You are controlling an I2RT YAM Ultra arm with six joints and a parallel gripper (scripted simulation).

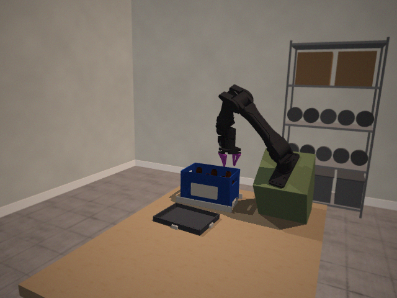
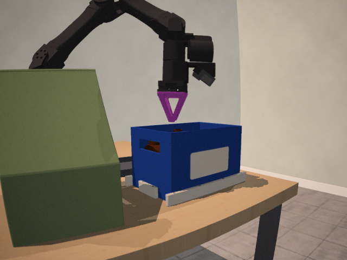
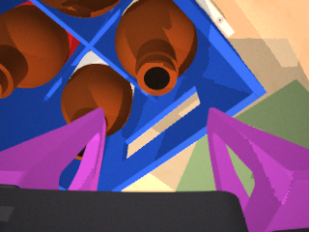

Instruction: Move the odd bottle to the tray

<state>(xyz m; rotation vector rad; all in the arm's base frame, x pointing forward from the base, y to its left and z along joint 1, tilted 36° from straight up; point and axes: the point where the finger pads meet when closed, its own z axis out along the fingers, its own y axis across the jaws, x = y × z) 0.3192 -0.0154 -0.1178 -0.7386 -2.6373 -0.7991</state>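
Note:
The blue crate (image 1: pixel 209 187) stands on the table and holds several brown bottles in its cells. In the wrist view one brown bottle (image 3: pixel 156 41) stands in the corner cell, with another bottle (image 3: pixel 97 96) beside my left finger and two more at the upper left. My gripper (image 1: pixel 229 159) with purple fingers hovers just above the crate's near end, open and empty; it also shows in the exterior view (image 2: pixel 171 116) and in the wrist view (image 3: pixel 157 149). The black tray (image 1: pixel 186 218) lies empty in front of the crate.
A green block (image 1: pixel 284 186) carrying the arm's base stands right of the crate. Grey rails (image 2: pixel 205 188) border the crate's foot. A metal shelf (image 1: pixel 335 121) stands behind the table.

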